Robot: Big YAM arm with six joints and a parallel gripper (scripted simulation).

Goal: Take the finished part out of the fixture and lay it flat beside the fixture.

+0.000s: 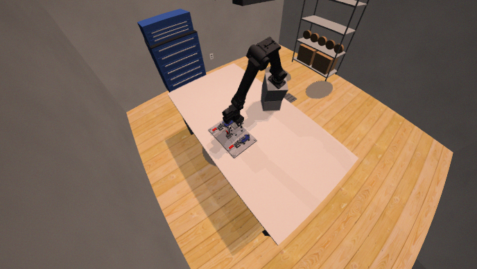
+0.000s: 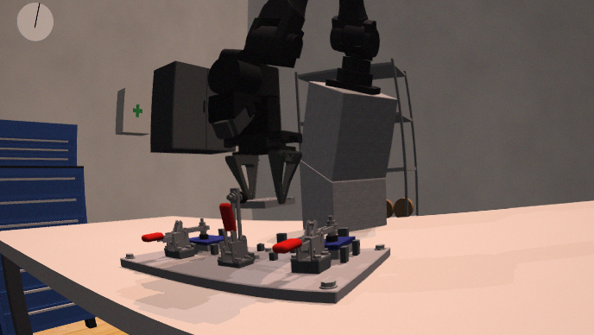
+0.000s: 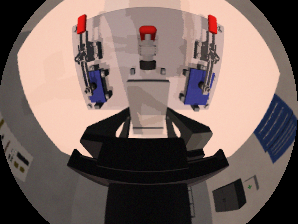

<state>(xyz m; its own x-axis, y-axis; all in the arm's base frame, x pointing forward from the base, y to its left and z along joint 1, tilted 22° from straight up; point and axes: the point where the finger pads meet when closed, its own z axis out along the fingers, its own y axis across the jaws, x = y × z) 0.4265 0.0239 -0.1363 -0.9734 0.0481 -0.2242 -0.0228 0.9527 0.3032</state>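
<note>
My gripper [image 2: 264,199] is shut on the finished part [image 2: 268,201], a flat grey plate, and holds it level above the grey fixture plate [image 2: 259,272]. In the wrist view the part [image 3: 147,104] runs forward from between the fingers; its slot is not visible. The middle toggle clamp [image 2: 233,243] stands open with its red handle upright. Two blue blanks [image 2: 206,238] [image 2: 341,243] lie under closed clamps with red handles lying flat, at the left and right stations. They also show in the wrist view [image 3: 97,86] [image 3: 197,87]. In the overhead view the fixture [image 1: 232,138] sits near the table's left edge.
The arm's grey pedestal [image 2: 345,155] stands on the table behind the fixture. A blue drawer cabinet [image 1: 173,48] stands off the table's far end, and a shelf rack [image 1: 322,35] at the back right. Small locating pins [image 2: 281,237] stick up from the fixture plate.
</note>
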